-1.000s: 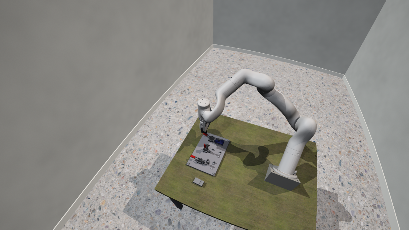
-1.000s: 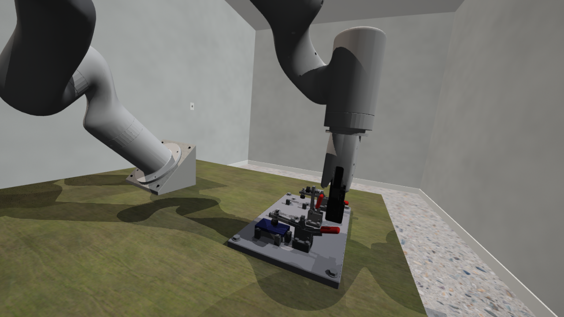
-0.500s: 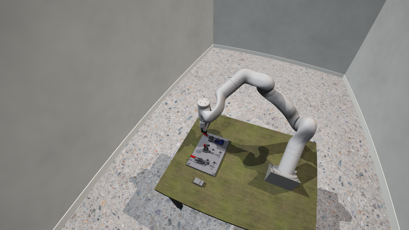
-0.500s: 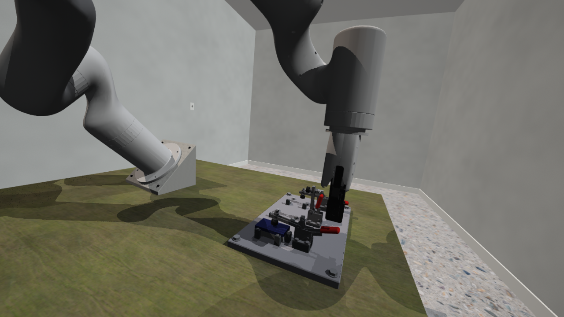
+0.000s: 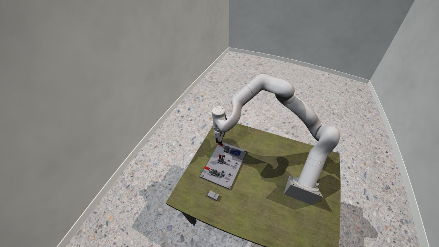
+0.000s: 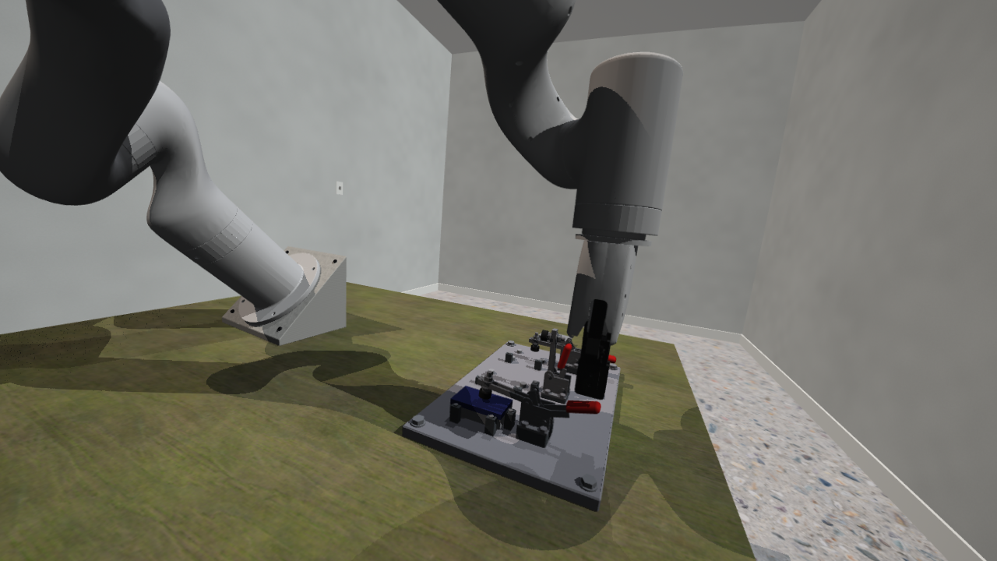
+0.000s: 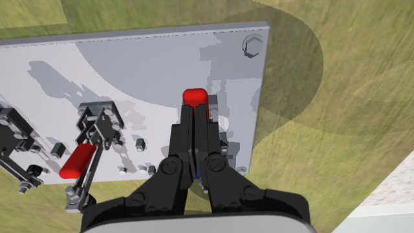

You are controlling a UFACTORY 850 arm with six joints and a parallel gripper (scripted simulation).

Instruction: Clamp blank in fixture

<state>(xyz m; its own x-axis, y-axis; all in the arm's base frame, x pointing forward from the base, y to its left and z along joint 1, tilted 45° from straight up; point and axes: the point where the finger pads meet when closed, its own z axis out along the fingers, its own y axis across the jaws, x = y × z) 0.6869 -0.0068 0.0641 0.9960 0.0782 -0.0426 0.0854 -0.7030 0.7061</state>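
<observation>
The blue blank (image 5: 235, 151) lies in the nest at the far end of the grey fixture plate (image 5: 223, 165), under the clamp's arm; it also shows in the exterior view (image 6: 472, 399). That clamp's red handle grip (image 6: 584, 407) lies low and about level. My gripper (image 6: 591, 390) is shut and empty, pointing straight down at the grip (image 7: 195, 97). The fingertips are on it or just above it; I cannot tell which. The grey finished part (image 5: 213, 195) with its slot lies flat on the table in front of the plate.
The middle clamp (image 6: 563, 355) stands with its red handle (image 7: 77, 160) raised, close beside my fingers. A third clamp's red handle (image 5: 207, 168) lies level at the plate's near end. The arm's base (image 5: 302, 191) stands on the table's right side.
</observation>
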